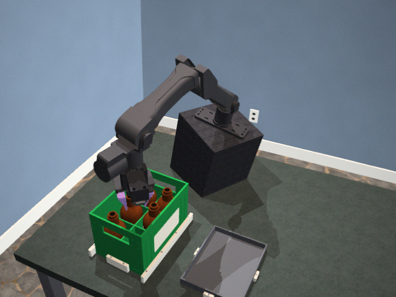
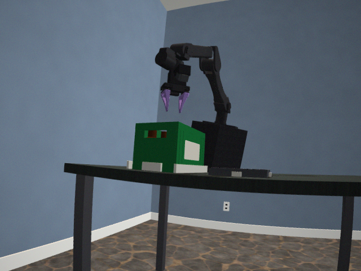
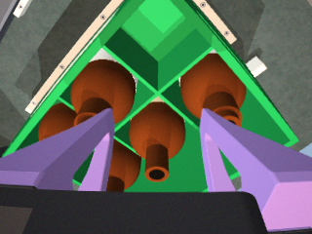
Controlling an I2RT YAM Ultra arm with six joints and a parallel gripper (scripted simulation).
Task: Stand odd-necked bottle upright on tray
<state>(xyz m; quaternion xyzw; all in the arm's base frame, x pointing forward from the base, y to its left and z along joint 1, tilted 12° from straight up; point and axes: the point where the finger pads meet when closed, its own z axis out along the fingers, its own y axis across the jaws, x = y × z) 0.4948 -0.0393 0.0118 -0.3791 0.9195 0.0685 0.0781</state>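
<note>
The dark tabletop (image 1: 319,223) (image 2: 247,186) (image 3: 278,29) carries everything, and the arm (image 1: 169,89) (image 2: 216,87) reaches over the green crate (image 1: 118,247) (image 2: 155,151) (image 3: 253,132), which stands level. Beside it lies the low grey tray (image 1: 236,262) (image 2: 220,171), flat and with no bottle on it. All five bottles stand in the crate. The one in the middle of the wrist view, the slim-necked bottle (image 1: 131,215) (image 3: 157,132), looks like the odd one: its neck seems narrower than those of the other bottles (image 1: 153,220) (image 3: 102,88), though one neck is mostly hidden there. The fingers (image 1: 121,198) (image 2: 166,99) are spread partway apart, holding nothing, their tips above the crate's rim. The step in hand looks like lining up for the grasp. Next, the neck should be centred between them, then comes a straight descent, keeping off the neighbouring necks and the dividers, and a firm close. The lift ought to be vertical until the bottle's base clears the rim, since a snagged divider could drag or tip the loose crate.
</note>
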